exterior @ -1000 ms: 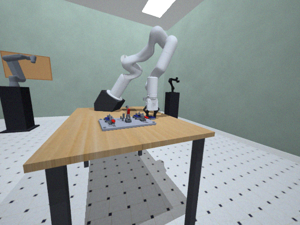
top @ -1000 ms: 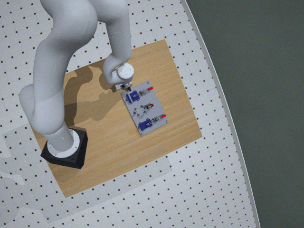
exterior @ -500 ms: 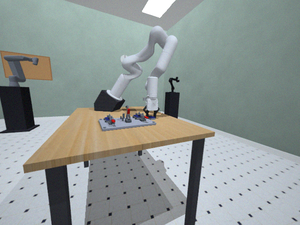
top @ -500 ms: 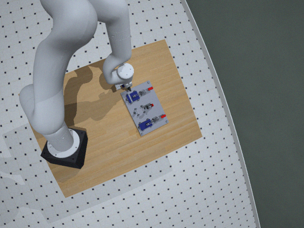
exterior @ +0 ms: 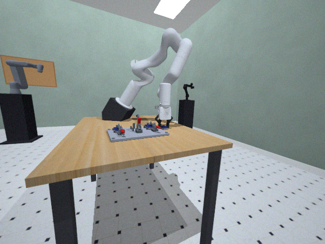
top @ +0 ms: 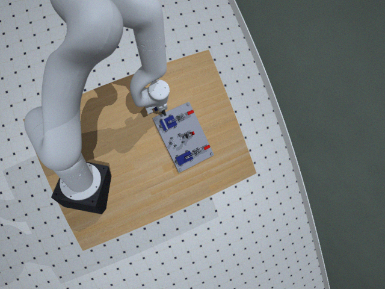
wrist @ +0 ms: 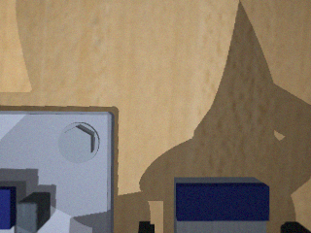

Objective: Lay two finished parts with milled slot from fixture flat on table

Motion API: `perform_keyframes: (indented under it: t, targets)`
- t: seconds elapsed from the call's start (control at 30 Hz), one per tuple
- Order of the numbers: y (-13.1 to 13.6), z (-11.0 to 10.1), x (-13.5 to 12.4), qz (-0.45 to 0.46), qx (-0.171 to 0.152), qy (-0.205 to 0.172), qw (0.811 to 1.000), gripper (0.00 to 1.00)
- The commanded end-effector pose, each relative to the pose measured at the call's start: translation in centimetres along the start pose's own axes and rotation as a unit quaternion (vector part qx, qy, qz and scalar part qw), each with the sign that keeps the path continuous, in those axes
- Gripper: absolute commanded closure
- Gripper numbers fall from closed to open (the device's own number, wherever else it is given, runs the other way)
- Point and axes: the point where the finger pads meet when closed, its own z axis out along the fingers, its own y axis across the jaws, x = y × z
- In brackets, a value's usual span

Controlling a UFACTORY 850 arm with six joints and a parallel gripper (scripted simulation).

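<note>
The grey fixture plate (top: 181,136) lies on the wooden table. Blue parts sit in its far station (top: 168,121) and its near station (top: 184,158), each under a clamp with a red handle lying down. The middle station is empty and its red lever (exterior: 138,120) stands upright. My gripper (top: 159,110) points straight down just off the plate's far corner. Its fingers are open, with the tips (wrist: 220,227) on either side of a blue part (wrist: 221,201) that lies flat on the table beside the plate (wrist: 53,170). I cannot tell which parts have slots.
The arm's black base (top: 82,189) stands at the table's left corner. The table's back edge runs close behind the gripper (exterior: 163,124). A black pedestal (exterior: 186,113) stands on the floor behind the table.
</note>
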Motion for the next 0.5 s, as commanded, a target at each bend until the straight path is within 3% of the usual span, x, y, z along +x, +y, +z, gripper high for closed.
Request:
perform_keyframes:
  t: [0.0,0.47]
  targets:
    - [0.0,-0.4,0.0,0.0,0.0,0.0,1.0,0.31]
    - [0.0,-4.7,0.0,0.0,0.0,0.0,1.0,0.31]
